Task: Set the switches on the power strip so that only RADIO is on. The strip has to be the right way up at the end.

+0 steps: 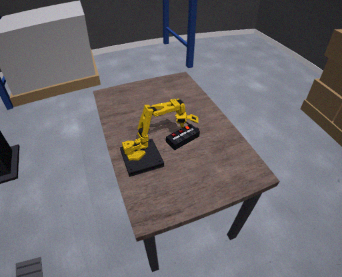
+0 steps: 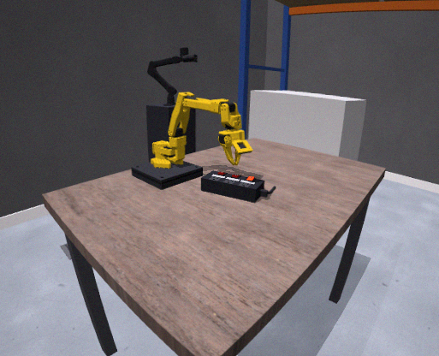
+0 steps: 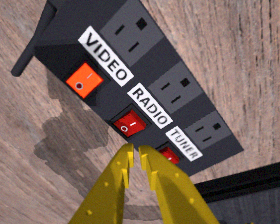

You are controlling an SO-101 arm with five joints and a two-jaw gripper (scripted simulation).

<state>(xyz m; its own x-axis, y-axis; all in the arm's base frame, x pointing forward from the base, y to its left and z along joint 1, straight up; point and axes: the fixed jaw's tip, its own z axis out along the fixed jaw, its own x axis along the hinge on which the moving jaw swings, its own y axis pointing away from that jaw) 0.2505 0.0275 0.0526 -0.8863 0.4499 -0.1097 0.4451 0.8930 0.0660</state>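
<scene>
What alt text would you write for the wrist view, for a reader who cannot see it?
A shut yellow claw points at a black power strip lying face up on a wooden table. Its labels read VIDEO, RADIO and TUNER; the VIDEO switch is bright orange, the RADIO switch darker red, the TUNER switch partly hidden.
</scene>
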